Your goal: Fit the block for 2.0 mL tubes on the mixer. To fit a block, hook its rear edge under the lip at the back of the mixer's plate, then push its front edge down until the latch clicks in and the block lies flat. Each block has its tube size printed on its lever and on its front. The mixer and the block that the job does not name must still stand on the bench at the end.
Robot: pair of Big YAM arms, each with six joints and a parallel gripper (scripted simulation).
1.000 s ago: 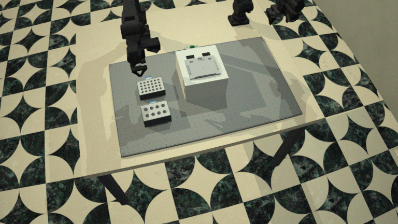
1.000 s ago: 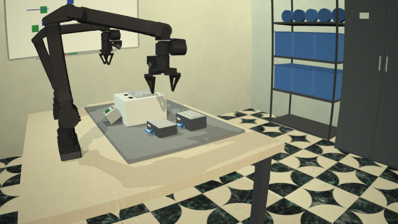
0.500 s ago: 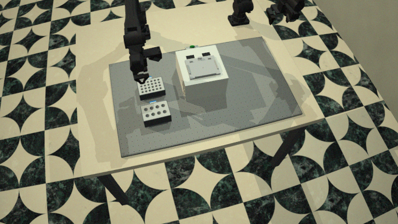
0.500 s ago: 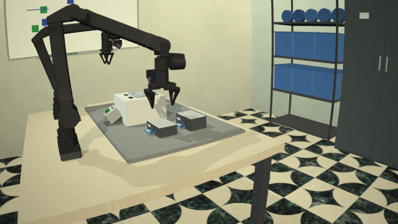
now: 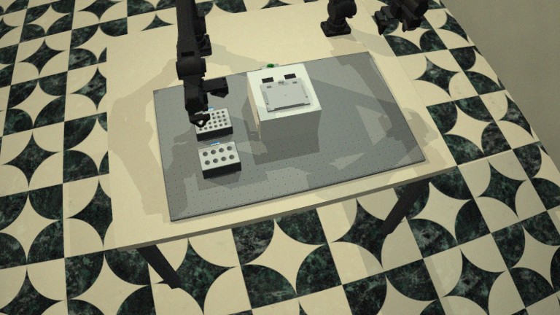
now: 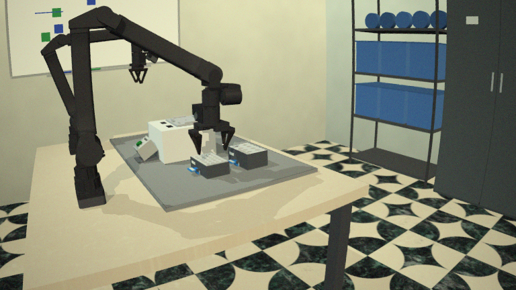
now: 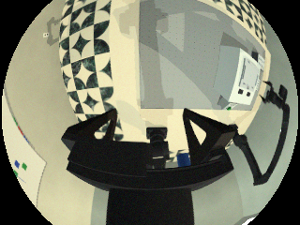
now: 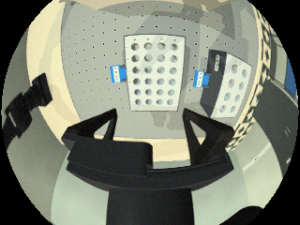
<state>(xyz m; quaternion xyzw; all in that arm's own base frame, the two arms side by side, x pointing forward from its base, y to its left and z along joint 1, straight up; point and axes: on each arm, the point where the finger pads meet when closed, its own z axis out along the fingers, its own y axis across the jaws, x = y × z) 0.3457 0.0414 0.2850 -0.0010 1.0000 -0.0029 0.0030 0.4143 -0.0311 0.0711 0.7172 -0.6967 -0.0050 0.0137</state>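
Black shelf rack, checkered floor.
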